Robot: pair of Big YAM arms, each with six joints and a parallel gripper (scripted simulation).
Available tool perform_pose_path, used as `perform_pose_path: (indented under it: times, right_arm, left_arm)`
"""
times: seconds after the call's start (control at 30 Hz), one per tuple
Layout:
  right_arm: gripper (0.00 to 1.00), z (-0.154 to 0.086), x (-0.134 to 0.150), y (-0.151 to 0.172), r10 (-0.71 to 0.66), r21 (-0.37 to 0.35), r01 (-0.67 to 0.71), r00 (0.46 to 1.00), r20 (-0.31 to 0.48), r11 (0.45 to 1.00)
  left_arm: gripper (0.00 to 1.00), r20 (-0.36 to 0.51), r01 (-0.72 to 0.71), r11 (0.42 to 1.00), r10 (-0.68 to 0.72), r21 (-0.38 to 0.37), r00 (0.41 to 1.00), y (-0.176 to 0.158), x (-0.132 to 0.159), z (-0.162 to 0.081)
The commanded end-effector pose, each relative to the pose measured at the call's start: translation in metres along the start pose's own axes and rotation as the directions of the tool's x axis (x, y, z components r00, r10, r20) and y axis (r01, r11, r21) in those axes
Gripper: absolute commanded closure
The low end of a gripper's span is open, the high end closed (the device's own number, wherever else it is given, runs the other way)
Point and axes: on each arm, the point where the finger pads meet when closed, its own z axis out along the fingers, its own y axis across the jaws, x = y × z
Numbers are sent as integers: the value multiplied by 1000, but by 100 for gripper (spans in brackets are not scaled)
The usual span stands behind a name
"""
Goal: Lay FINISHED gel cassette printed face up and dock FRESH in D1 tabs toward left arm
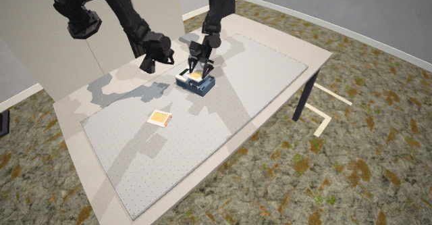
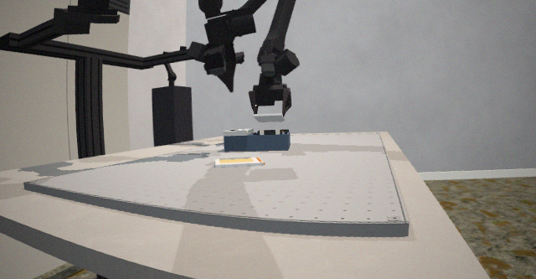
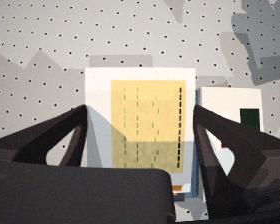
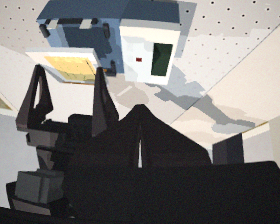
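- Over the dock [image 1: 202, 90] [image 2: 272, 142] [image 3: 221, 100] [image 4: 148, 12], our left fingers [image 1: 198, 74] [image 2: 270, 114] stand wide, gripping FINISHED [image 1: 196, 75] [image 2: 269, 117] [image 3: 148, 125] [image 4: 71, 68] by opposite edges; that leaves its printed face up, ready for laying down.
- FINISHED hangs above the bay, apart from it, so we judge the hooks have let it go.
- Our right fingers [image 2: 231, 90] are closed together on nothing, well above the bench [image 1: 320, 54] [image 2: 105, 245], probably to leave the left arm room.
- FRESH [image 1: 159, 117] [image 2: 236, 161] lies flat on the deck, apart from the dock; we can't tell how its comb sits.
- Next we should carry FINISHED aside, freeing the bay for FRESH; loosening early could drop it askew.
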Motion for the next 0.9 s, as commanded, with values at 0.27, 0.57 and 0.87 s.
perform_pose_path:
  times: [0.27,0.57,0.87]
  right_arm:
    - [100,-17,14,2,-2,0,2,1000,-3,1000]
    - [100,-22,17,2,-3,1,3,1000,-3,1000]
    - [100,-31,22,3,-3,1,3,1000,-3,1000]
  left_arm:
    - [100,10,-3,1000,3,0,1000,1,-4,-1]
    - [100,10,-3,1000,3,0,1000,1,-4,-1]
    - [100,10,-3,1000,3,0,1000,1,-4,-1]
